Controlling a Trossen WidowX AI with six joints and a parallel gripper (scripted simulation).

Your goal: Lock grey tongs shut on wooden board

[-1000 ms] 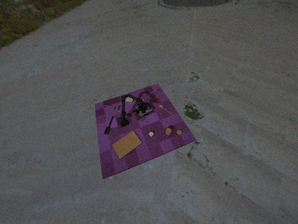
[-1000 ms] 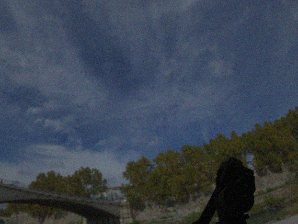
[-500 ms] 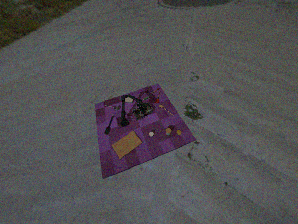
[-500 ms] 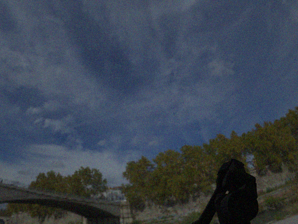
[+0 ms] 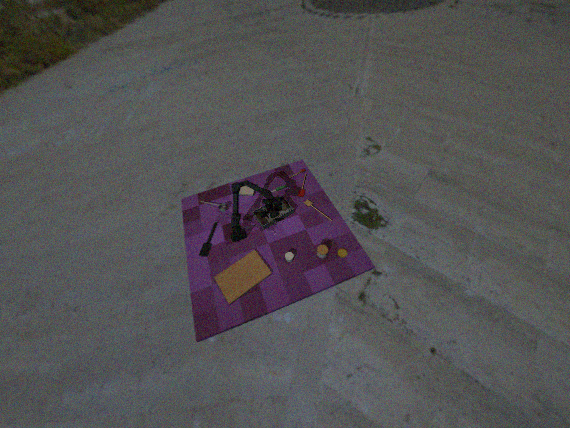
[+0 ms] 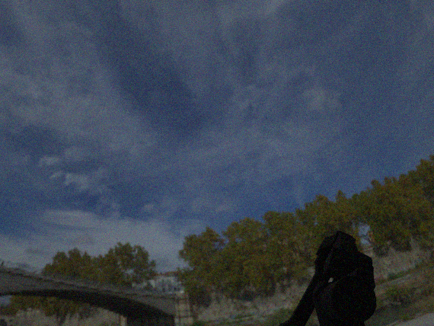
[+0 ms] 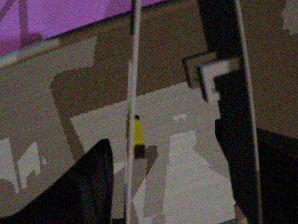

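Observation:
The grey tongs (image 7: 133,90) lie open across the roasting tin (image 5: 277,217) at the back of the purple mat. In the wrist view their two thin arms run top to bottom, with a small yellow piece (image 7: 138,131) between them. My gripper (image 7: 163,136) hangs low over the tin (image 7: 190,150), one dark finger outside each arm. The fingers are partly closed and I see a small gap between the left finger and the left arm. In the top view the gripper (image 5: 272,204) hides most of the tongs. The wooden board (image 5: 242,275) lies at the front left of the mat.
A black spatula (image 5: 208,240) and a fork (image 5: 216,204) lie left of the arm's base. A red-tipped utensil (image 5: 302,187) and a yellow spoon (image 5: 317,210) lie right of the tin. Three small round items (image 5: 322,249) sit at the front right.

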